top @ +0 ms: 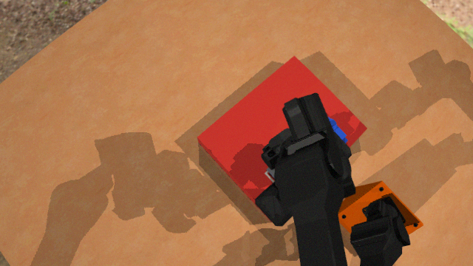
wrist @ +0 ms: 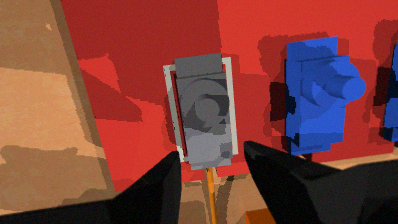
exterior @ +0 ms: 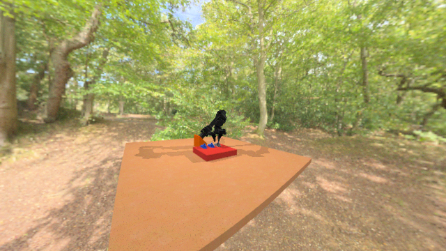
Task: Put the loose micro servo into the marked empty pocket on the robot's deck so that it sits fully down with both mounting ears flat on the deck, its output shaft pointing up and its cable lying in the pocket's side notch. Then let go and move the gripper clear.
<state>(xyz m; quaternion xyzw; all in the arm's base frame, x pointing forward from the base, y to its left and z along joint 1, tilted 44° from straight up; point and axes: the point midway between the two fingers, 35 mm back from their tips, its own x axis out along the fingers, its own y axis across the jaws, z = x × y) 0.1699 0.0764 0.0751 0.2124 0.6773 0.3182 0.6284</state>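
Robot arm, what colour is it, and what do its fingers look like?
The arm is matt black all over, chunky and boxy, bolted to an orange base plate. The gripper has two black, wedge-shaped fingers that taper to blunt points. No markings or loose cables show.

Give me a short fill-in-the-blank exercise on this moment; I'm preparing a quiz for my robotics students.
1. The grey micro servo lies inside a pale outline on the flat ____ deck.
2. The neighbouring servo on that deck is ____.
3. The black pincer has its fingers ____ the grey servo, touching nothing.
4. A thin ____ cable runs from the grey servo between the fingers.

Missing words: red; blue; apart from; orange
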